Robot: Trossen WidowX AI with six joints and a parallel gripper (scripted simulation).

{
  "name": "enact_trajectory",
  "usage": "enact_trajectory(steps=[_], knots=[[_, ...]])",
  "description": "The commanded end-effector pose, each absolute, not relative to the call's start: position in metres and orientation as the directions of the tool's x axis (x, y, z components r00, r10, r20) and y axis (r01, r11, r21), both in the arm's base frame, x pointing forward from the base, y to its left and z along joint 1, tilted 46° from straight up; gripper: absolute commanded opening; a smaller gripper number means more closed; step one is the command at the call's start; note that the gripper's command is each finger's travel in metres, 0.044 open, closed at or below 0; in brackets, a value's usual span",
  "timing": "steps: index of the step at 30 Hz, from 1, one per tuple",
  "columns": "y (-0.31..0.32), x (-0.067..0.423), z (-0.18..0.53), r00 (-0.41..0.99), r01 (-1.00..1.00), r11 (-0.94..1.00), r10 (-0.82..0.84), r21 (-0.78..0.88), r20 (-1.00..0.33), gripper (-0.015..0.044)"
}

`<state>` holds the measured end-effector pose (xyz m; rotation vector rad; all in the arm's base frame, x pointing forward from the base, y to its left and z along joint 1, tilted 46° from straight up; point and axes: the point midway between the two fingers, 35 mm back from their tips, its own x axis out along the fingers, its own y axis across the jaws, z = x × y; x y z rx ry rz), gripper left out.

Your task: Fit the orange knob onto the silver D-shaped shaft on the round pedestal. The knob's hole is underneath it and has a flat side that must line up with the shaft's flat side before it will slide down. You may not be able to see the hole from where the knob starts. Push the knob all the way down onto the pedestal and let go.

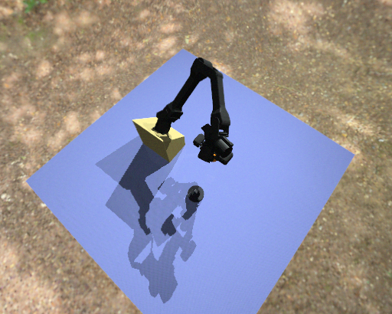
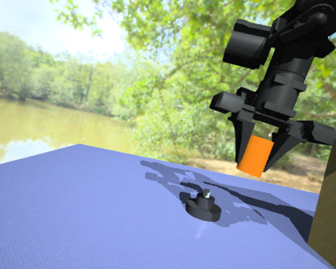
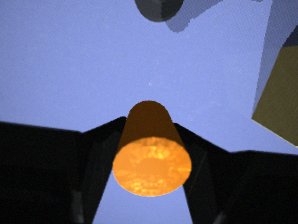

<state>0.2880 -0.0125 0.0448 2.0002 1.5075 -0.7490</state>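
The orange knob point(image 2: 256, 157) point(image 3: 151, 167) is held between the two fingers of my gripper point(image 2: 252, 165), well above the table and a little tilted in the exterior view. Only a speck of the knob point(image 1: 214, 155) shows in the top view, under the dark wrist. Its underside and hole are hidden. The dark round pedestal point(image 1: 201, 197) point(image 2: 203, 212) point(image 3: 159, 11) stands on the table, with the short silver shaft point(image 2: 207, 193) upright on top. The knob is apart from the pedestal, higher and to its right in the exterior view.
The blue table top point(image 1: 278, 191) point(image 2: 87, 210) carries the arm's shadows, which fall over and around the pedestal. A yellow block point(image 1: 155, 143) point(image 2: 330, 203) point(image 3: 282, 95) stands under the arm's base, at the right edge in the exterior view and wrist views.
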Motion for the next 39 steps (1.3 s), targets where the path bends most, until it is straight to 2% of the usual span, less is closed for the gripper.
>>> enact_trajectory(steps=[1,39], knots=[[-0.015,0.285,0.052,0.288,0.950,-0.290,0.662,0.119,-0.692,0.0000],[-0.032,0.257,0.109,0.741,0.657,-0.598,0.397,0.459,-0.542,0.0000]])
